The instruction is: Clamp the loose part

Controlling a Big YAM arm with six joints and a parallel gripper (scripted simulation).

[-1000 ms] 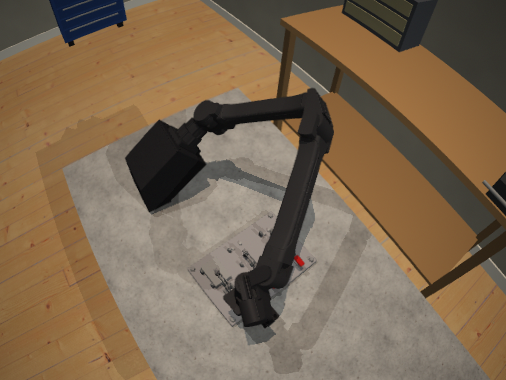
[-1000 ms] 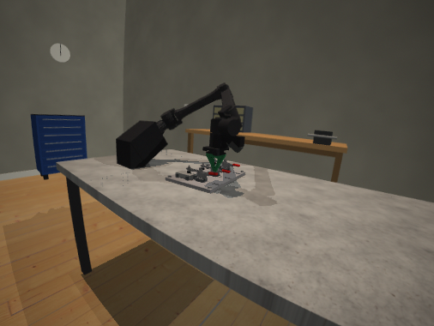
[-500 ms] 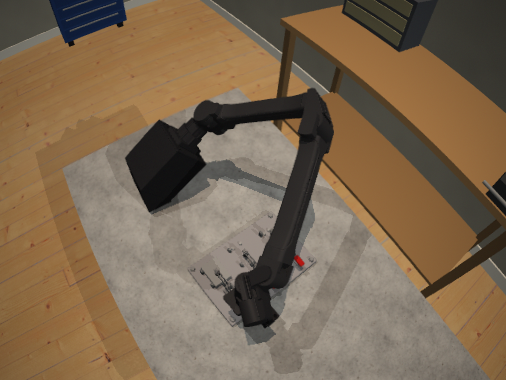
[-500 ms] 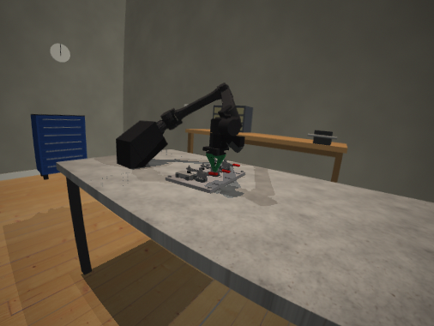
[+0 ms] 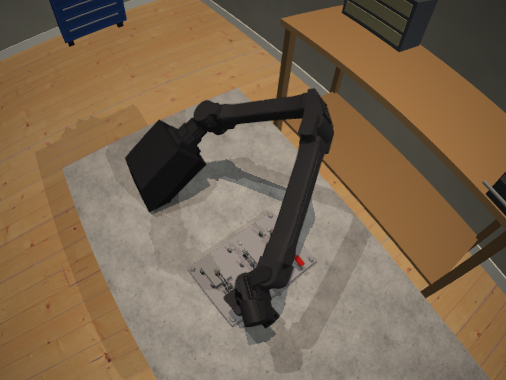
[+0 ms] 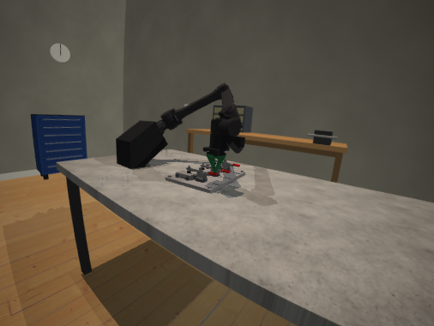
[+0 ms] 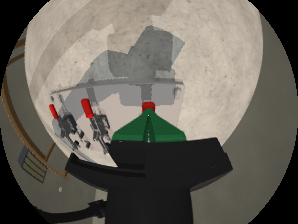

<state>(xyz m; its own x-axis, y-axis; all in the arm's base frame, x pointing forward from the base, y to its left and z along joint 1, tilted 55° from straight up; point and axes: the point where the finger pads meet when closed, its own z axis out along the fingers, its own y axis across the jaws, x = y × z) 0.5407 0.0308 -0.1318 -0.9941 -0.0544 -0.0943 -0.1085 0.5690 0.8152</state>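
Jaws shut on nothing, green fingers pressed together, tips down on a red clamp handle (image 7: 148, 104) at the fixture plate's (image 6: 189, 180) near edge. Two more red handles (image 7: 85, 104) left of that on the plate. Loose part hidden; cannot tell where. Plate flat on the grey bench (image 6: 300, 223).

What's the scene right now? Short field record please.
surface: grey table
fixture: metal plate with clamps, red handles
arm: reaches from black base down over the plate
tool: shut, holds nothing, green fingers meet at a point
tool tip: at a red clamp handle
loose part: cannot tell
background: blue cabinet, wooden bench
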